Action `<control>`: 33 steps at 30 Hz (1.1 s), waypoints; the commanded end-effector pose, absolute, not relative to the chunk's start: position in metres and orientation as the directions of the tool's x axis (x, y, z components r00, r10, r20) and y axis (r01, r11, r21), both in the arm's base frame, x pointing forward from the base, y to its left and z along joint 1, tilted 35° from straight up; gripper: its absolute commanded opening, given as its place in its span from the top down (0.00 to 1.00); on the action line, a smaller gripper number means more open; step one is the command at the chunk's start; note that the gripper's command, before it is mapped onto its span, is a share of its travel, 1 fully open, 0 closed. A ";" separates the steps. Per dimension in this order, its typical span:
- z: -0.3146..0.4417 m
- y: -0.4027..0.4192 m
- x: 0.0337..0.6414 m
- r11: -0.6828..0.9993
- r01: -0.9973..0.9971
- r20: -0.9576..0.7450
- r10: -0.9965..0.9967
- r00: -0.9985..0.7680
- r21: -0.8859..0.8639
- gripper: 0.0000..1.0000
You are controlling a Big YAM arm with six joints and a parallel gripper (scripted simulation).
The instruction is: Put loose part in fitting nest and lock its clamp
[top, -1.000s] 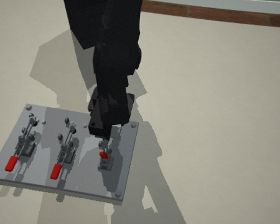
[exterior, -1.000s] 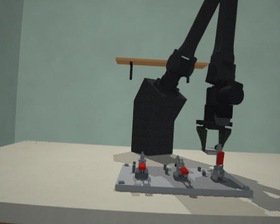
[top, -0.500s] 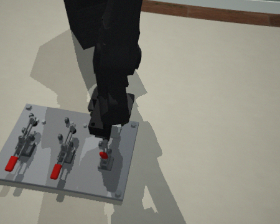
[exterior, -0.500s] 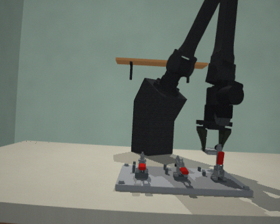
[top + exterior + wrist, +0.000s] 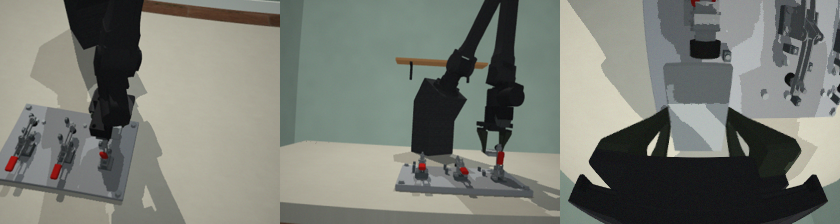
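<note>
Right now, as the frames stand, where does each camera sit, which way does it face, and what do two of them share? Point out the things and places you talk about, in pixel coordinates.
Top: high above, facing down on the grey fixture plate (image 5: 90, 183) (image 5: 466, 189) (image 5: 752, 95); black arm shows.
Exterior: beyond the plate's red-handle side, facing the arm's black base (image 5: 432, 124); whole gripper (image 5: 101, 124) (image 5: 498, 140) (image 5: 698, 112) shows.
Wrist: on the arm, looking past its dark fingers.
Top and exterior share three red handles.
</note>
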State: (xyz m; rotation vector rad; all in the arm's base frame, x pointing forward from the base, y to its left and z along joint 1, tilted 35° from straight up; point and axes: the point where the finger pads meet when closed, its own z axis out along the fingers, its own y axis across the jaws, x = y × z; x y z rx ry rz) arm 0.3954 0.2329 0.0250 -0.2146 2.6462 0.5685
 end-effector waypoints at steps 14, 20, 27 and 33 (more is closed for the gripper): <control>0.014 0.252 0.411 0.899 -0.245 -0.455 -0.058 -0.889 0.363 1.00; 0.005 0.257 0.415 0.899 -0.245 -0.454 -0.059 -0.889 0.362 1.00; 0.000 0.260 0.417 0.899 -0.245 -0.453 -0.060 -0.889 0.362 1.00; 0.001 0.262 0.420 0.897 -0.250 -0.464 -0.058 -0.884 0.364 1.00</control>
